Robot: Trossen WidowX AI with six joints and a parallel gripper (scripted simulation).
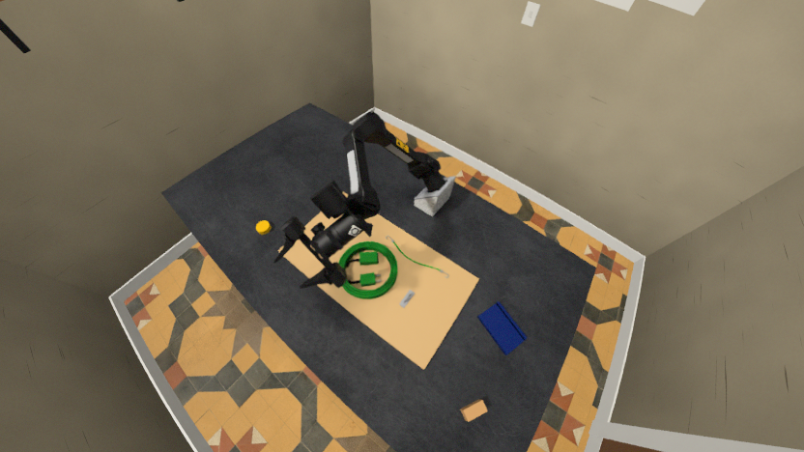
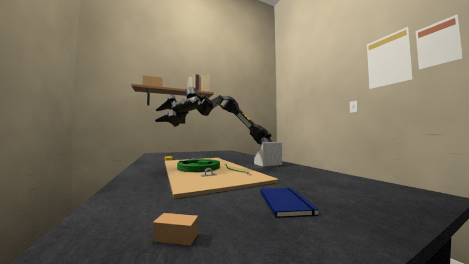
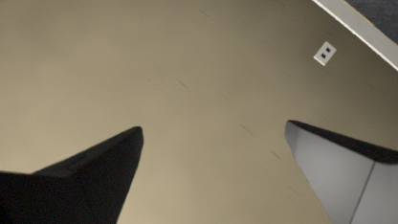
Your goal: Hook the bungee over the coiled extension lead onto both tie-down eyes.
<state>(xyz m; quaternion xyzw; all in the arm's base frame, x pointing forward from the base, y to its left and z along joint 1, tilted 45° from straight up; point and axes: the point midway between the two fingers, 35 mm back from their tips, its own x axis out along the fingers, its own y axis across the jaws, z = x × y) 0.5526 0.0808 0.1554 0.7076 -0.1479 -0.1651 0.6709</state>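
Observation:
A green coiled extension lead [image 1: 390, 274] [image 2: 198, 165] lies flat on the tan board [image 1: 416, 331] [image 2: 197, 187]. The thin green bungee [image 1: 416, 264] [image 2: 237, 170] lies loose on the board beside the coil, hooked to nothing. One metal tie-down eye [image 1: 407, 298] [image 2: 208, 172] stands just in front of the coil; a second eye is hidden. My gripper [image 1: 289, 273] [image 2: 156, 114] [image 3: 213, 130] is open and empty. It hangs high above the coil's far side and points away towards the wall, which is all the wrist view shows.
A yellow puck [image 1: 263, 227] [image 2: 168, 157] lies beyond the board. A blue notebook [image 1: 502, 327] [image 2: 288, 201] and a tan box [image 1: 473, 409] [image 2: 175, 228] lie on the dark table in front. The arm's white pedestal [image 1: 433, 197] [image 2: 269, 154] stands at the back.

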